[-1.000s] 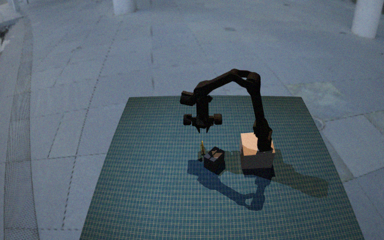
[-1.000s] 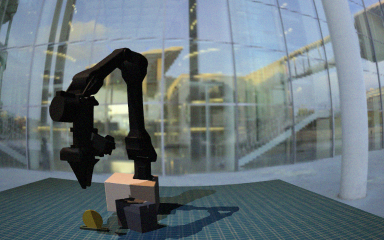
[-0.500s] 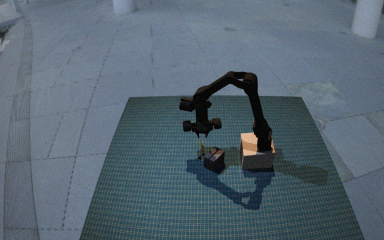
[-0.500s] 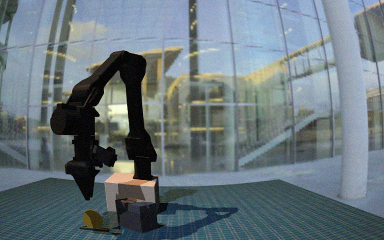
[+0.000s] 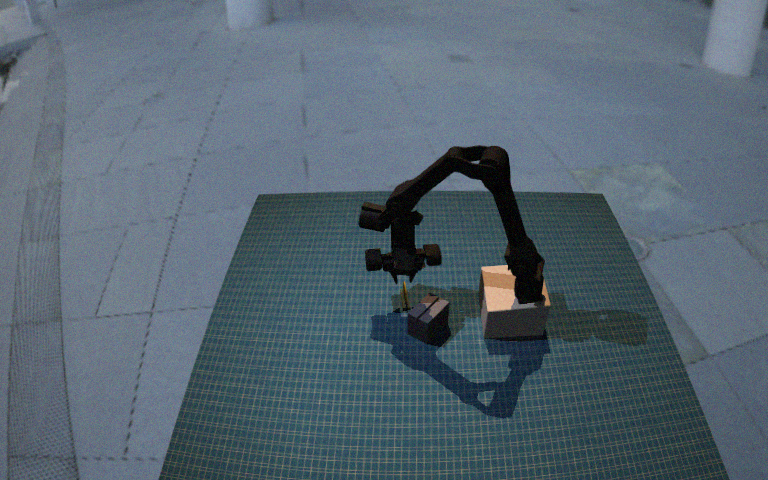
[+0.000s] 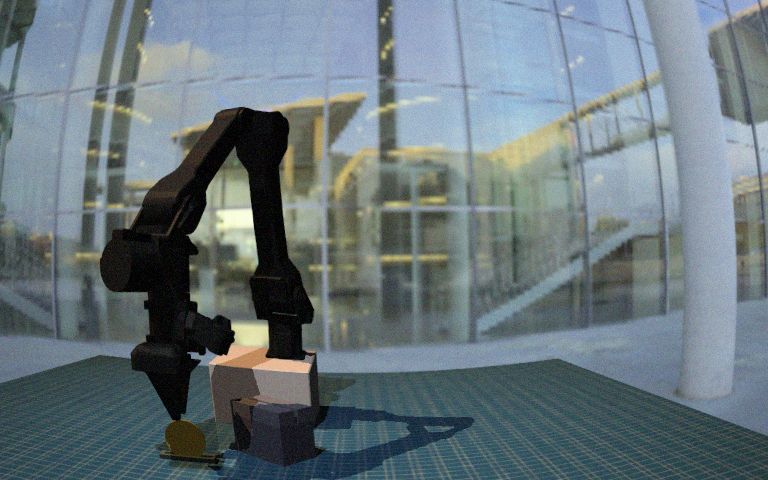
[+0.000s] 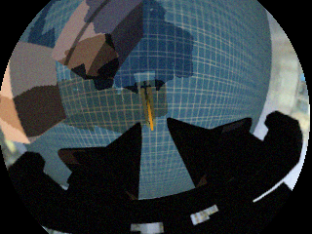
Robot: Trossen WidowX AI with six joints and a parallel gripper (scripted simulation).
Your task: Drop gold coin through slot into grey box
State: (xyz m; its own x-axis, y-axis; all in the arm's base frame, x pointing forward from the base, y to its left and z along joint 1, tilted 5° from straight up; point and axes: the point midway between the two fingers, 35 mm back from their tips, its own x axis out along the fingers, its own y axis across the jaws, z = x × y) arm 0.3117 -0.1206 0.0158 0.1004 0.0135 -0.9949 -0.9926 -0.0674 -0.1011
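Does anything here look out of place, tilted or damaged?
Nothing stands out. The gold coin stands upright in its holder, beside the closed grey box. The open tool is just above the coin's top edge.

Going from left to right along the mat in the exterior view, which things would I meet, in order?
Gold coin standing in its dark-green holder, with the gripper just above it → grey box → white pillar far right. The tan base block overlaps the box, so I omit it.
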